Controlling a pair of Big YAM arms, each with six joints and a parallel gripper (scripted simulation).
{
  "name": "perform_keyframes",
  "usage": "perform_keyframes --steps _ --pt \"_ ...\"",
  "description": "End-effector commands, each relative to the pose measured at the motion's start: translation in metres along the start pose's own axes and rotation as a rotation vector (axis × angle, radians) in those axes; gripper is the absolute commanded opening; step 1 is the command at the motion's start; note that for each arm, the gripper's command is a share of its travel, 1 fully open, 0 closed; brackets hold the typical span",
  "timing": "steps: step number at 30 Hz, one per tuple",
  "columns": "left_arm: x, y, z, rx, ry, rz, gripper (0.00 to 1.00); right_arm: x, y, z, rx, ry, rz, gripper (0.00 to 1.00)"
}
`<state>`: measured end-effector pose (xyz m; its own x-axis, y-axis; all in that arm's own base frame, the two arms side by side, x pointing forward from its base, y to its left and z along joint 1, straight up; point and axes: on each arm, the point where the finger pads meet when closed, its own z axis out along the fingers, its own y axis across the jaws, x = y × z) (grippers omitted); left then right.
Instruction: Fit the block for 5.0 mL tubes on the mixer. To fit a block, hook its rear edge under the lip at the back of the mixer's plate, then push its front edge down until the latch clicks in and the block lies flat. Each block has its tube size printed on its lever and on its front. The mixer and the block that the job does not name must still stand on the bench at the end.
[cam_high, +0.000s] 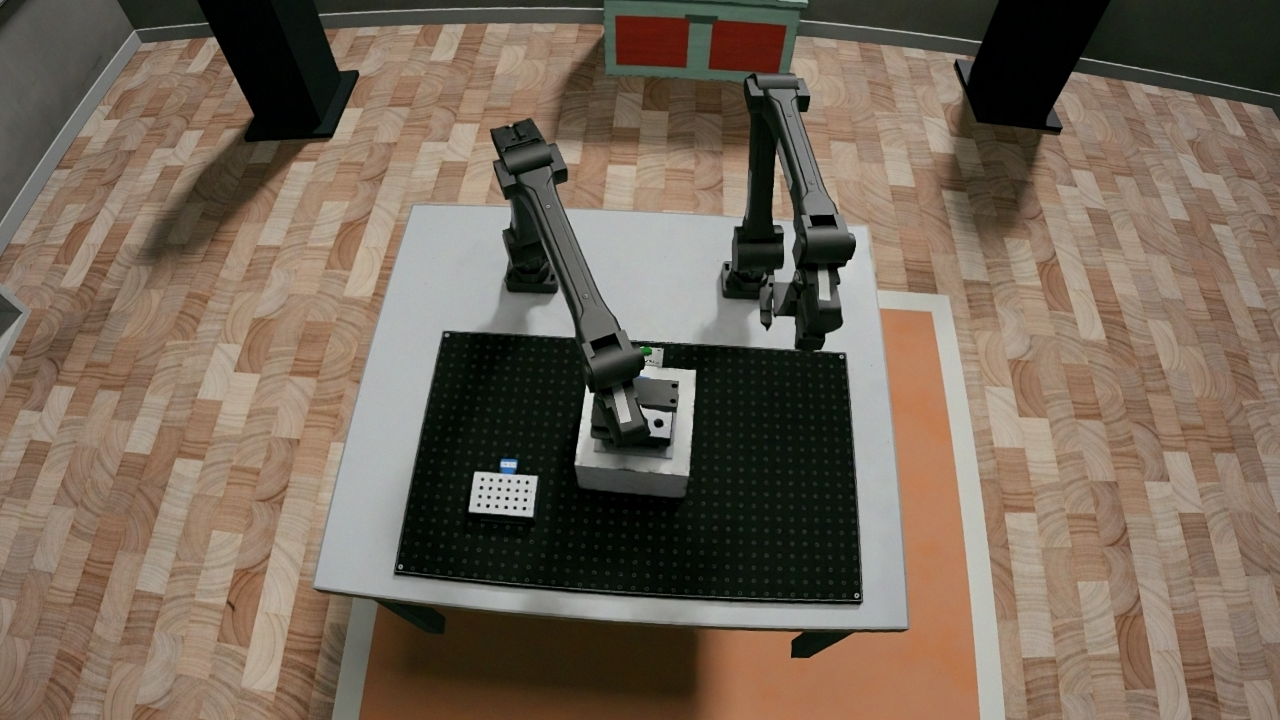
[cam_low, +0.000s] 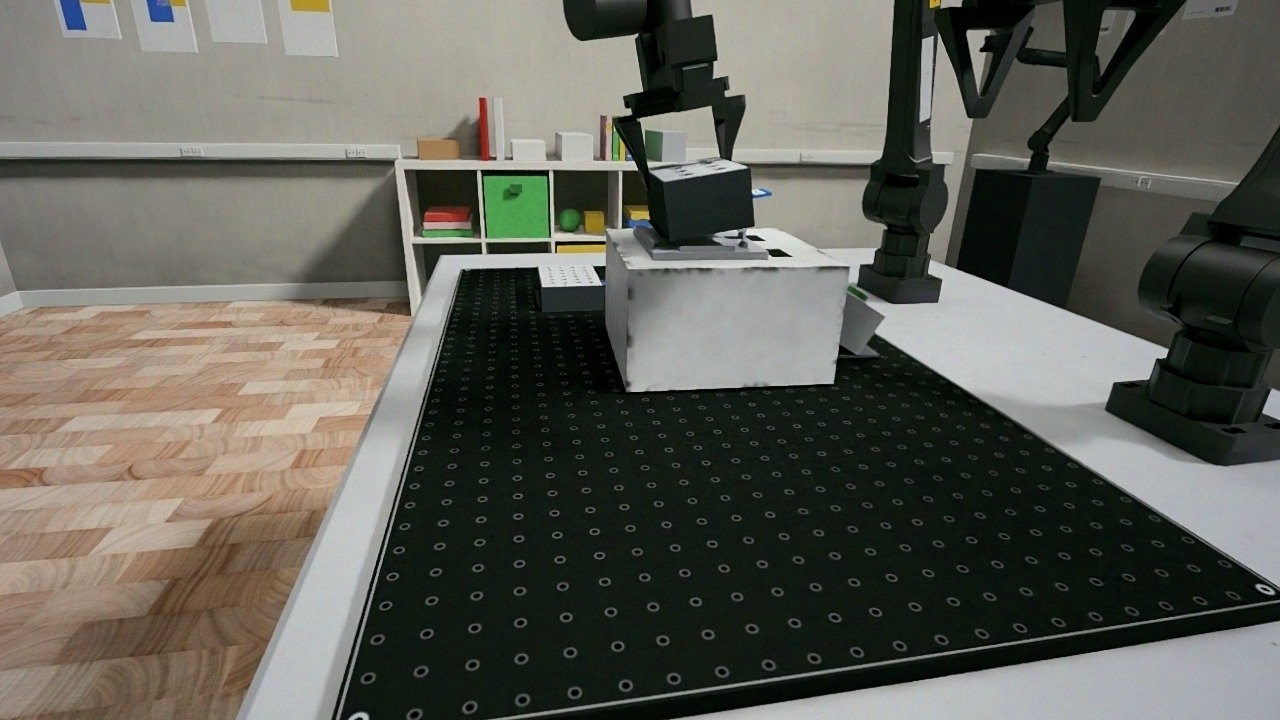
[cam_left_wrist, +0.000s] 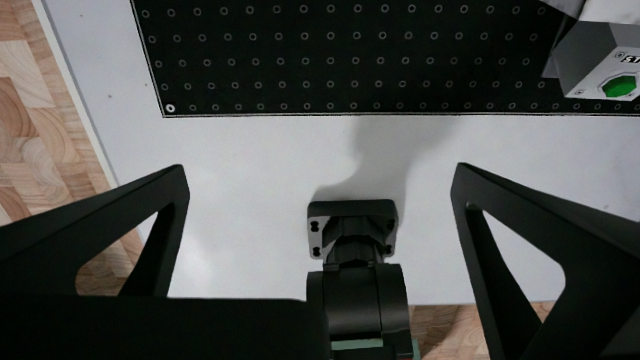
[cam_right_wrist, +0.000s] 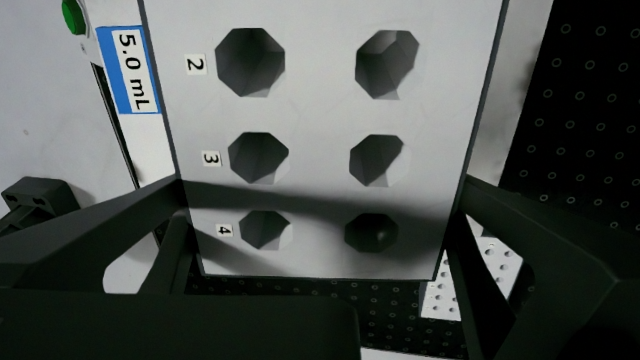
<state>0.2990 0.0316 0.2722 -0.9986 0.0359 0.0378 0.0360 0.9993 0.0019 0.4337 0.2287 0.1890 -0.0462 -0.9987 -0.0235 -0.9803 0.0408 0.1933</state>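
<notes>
Clamped in the right pincer (cam_high: 631, 413) (cam_low: 687, 170) (cam_right_wrist: 322, 187), the 5.0 mL block (cam_high: 666, 432) (cam_low: 700, 201) (cam_right_wrist: 310, 115) tilts over the mixer (cam_high: 633, 479) (cam_low: 729, 326) (cam_left_wrist: 610, 10) (cam_right_wrist: 505, 90), upper centre of the exterior view, hooking apparently underway, latching undone; the left pincer (cam_high: 787, 333) (cam_low: 1031, 114) (cam_left_wrist: 319, 178) gapes.

The left gripper (cam_left_wrist: 319, 178) stands wide open over the white table (cam_left_wrist: 240, 160), nothing between its two black fingers. Below and between them show an arm's base (cam_left_wrist: 316, 235) and a black joint (cam_left_wrist: 352, 300). Across the top runs the black board (cam_left_wrist: 350, 72) with rows of ringed holes; at upper right, a green button (cam_left_wrist: 619, 86) sits on a sloped panel (cam_left_wrist: 587, 85). Wood floor (cam_left_wrist: 25, 125) shows at left
</notes>
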Motion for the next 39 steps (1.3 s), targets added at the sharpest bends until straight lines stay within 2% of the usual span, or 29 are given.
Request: perform_keyframes --steps 1,16,26,39 --pt "-0.005 0.000 -0.005 -0.006 -0.013 -0.003 1.00 -0.007 -0.006 -0.060 0.112 -0.061 -0.014 0.00" --pt "-0.012 0.001 -0.018 -0.009 -0.046 -0.003 1.00 -0.016 -0.006 -0.071 0.153 -0.081 -0.031 0.00" --pt "-0.013 0.001 -0.022 -0.010 -0.055 -0.003 1.00 -0.015 -0.010 -0.052 0.094 -0.062 -0.019 0.00" --pt "-0.005 0.000 -0.008 -0.005 -0.018 -0.002 1.00 -0.011 -0.005 -0.068 0.125 -0.076 -0.017 0.00"
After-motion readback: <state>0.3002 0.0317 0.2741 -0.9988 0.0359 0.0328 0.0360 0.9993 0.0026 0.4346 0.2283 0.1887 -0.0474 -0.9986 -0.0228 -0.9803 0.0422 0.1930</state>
